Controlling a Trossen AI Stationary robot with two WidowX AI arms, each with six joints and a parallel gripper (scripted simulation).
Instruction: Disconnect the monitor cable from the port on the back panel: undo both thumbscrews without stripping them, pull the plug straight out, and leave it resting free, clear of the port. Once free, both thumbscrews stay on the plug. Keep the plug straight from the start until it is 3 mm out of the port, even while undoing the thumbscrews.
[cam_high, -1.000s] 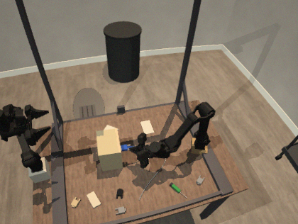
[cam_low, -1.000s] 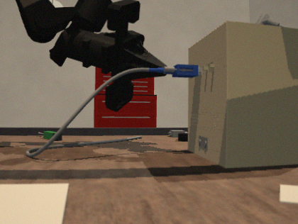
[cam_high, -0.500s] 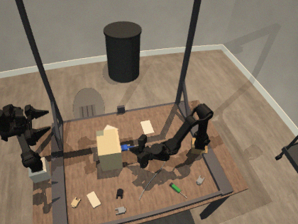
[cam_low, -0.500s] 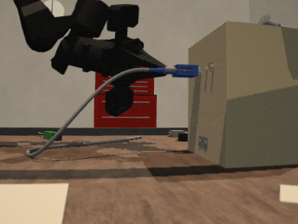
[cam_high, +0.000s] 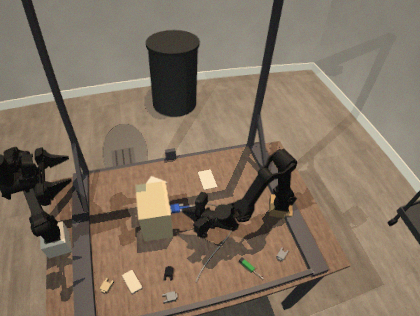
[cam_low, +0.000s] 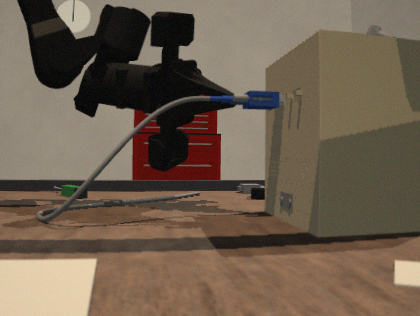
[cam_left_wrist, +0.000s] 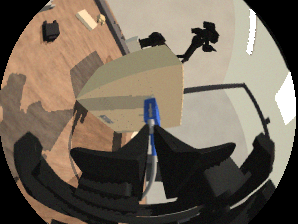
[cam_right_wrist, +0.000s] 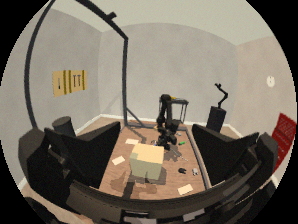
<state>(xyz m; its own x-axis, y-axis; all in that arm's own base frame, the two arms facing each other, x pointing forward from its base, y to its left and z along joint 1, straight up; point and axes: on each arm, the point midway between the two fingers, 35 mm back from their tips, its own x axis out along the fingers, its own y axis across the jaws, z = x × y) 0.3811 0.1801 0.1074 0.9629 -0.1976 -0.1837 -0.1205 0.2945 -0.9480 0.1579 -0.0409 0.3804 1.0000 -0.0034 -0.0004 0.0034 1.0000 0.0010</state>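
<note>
Blue and level, the plug (cam_high: 175, 208) (cam_low: 261, 102) (cam_left_wrist: 153, 111) stands at the port high on the beige box's (cam_high: 154, 202) (cam_low: 292, 150) (cam_left_wrist: 145, 82) (cam_right_wrist: 147, 154) back panel, though how deep it sits is too small to tell. The left tool (cam_high: 191, 207) (cam_low: 233, 98) (cam_left_wrist: 151, 128) is clenched on the plug's narrow rear end, and the grey cable (cam_low: 117, 150) (cam_left_wrist: 152, 177) curves down to the bench (cam_high: 190, 255) (cam_low: 215, 280) (cam_left_wrist: 50, 65) (cam_right_wrist: 122, 172). The right tool (cam_high: 69, 170) (cam_right_wrist: 157, 126) is released, its fingers spread wide, well apart from the box.

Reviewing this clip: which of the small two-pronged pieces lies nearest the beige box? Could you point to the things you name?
The black piece (cam_high: 169, 273) (cam_low: 258, 193) (cam_left_wrist: 50, 31) (cam_right_wrist: 182, 170). Its colour also sets it apart: the others in the top view are grey or tan.
</note>
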